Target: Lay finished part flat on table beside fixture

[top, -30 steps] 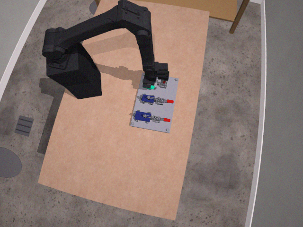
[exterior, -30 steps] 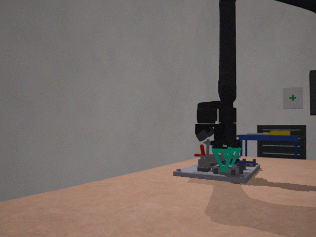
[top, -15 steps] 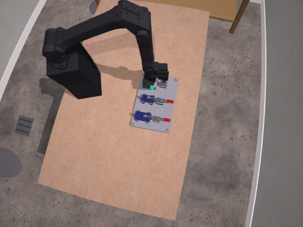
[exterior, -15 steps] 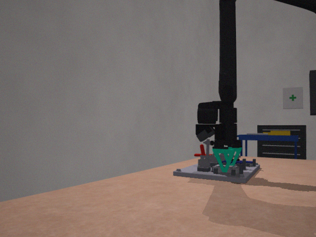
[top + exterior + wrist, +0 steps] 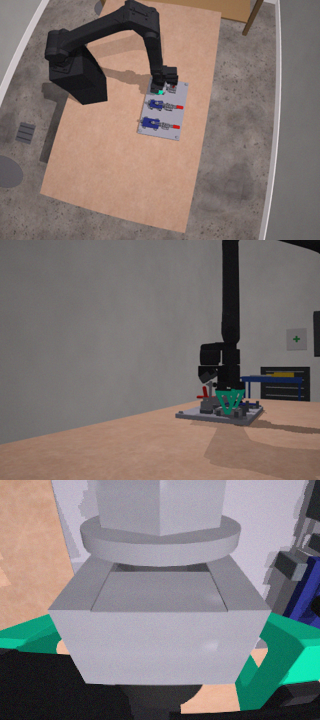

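My gripper [image 5: 160,92] [image 5: 229,411] [image 5: 161,601] is open, its green fingers down at the far station of the fixture plate [image 5: 165,134] [image 5: 188,416] [image 5: 255,542]. The finished part is mostly hidden; a little light grey of it [image 5: 222,409] shows low behind the near finger in the exterior view. Its slot cannot be made out. The first blue blank [image 5: 153,106] [image 5: 304,592] sits in the middle station, the second blue blank [image 5: 147,123] in the near one, each under a lowered clamp arm.
The far station's clamp arm [image 5: 210,389] [image 5: 160,642] stands raised, close to the wrist camera, blocking its view of the part. Its red handle [image 5: 173,86] shows beside my gripper. Two red handles [image 5: 179,107] [image 5: 176,126] lie at the other stations. Small posts [image 5: 247,405] surround the seats.
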{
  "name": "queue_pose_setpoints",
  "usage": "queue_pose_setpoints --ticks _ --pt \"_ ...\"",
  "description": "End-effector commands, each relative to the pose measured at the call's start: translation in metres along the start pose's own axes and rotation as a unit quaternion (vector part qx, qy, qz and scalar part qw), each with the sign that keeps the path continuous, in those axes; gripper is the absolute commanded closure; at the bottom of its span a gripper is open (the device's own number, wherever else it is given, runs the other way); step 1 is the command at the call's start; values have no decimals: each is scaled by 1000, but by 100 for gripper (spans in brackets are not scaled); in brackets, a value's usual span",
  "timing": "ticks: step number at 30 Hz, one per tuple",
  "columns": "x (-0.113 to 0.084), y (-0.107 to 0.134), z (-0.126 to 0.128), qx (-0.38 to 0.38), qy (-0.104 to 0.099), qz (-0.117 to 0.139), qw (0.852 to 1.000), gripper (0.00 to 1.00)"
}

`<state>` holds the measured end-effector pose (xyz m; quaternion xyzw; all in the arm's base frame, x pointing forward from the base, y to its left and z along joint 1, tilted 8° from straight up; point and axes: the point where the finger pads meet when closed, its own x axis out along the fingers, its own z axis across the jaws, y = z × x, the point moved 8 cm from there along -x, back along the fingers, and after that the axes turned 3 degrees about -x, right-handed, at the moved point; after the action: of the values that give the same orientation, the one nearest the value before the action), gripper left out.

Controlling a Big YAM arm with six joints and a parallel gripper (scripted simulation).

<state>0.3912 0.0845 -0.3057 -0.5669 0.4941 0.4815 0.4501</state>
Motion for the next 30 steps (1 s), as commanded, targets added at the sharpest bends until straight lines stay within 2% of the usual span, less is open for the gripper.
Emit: queue_pose_setpoints --ticks 1,2,30 --pt "4 -2 -4 5 -1 -6 1000 8" --pt "4 -3 -4 5 -1 -7 1000 100" --pt "1 -10 -3 6 1 -14 1000 100"
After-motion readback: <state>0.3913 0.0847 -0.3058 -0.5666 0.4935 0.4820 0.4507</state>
